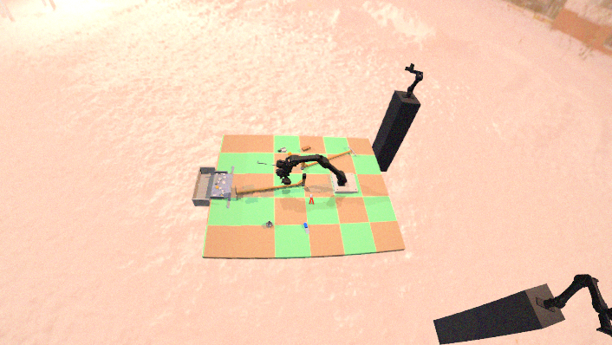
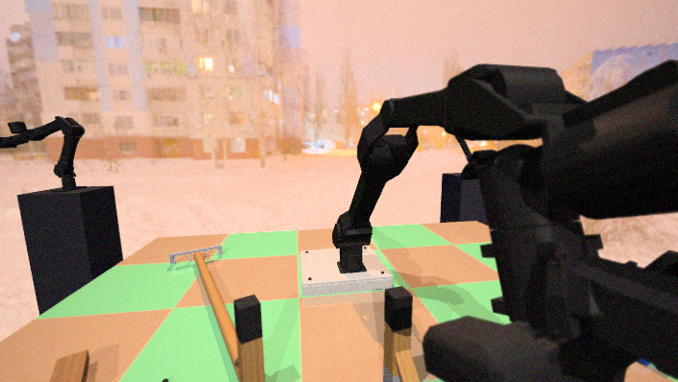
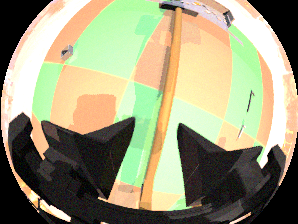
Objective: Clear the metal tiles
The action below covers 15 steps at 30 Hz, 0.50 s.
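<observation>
Now the gripper stands spread above the scraper, gripping nothing. The scraper lies flat on the table, its blade at the plate beside the box.

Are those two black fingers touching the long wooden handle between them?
Apart. In the wrist view the gripper stands open, and checkered table shows on both sides of the scraper handle between it and each finger.
</observation>
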Tool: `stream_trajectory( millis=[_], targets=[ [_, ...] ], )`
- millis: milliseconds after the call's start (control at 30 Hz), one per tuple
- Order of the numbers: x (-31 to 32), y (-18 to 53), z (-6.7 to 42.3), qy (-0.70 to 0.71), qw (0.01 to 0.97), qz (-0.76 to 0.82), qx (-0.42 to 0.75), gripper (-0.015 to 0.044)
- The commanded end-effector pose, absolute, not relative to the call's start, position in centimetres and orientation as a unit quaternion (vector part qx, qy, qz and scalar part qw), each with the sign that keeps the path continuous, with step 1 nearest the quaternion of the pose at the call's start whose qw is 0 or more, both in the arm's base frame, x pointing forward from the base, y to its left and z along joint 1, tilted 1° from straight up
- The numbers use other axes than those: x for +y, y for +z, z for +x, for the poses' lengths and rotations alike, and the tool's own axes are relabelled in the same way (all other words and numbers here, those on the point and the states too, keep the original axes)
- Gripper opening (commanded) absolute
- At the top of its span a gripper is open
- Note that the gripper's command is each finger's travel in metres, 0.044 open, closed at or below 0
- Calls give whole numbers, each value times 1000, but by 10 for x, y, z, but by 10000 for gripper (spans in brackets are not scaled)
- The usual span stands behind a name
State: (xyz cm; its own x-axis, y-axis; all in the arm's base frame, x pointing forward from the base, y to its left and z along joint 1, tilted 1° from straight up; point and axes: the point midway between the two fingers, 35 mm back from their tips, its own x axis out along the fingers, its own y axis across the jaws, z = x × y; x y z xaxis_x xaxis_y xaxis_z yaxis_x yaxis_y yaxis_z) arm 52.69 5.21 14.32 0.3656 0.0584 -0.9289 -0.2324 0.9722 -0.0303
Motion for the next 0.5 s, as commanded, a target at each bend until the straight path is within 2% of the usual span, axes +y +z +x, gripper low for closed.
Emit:
stream_trajectory(
  millis=[0,167,467],
  targets=[
    [50,165,523,83,836,-75,537,315],
    [48,183,517,79,847,-72,520,440],
    [44,214,505,73,866,-68,489,440]
  ],
)
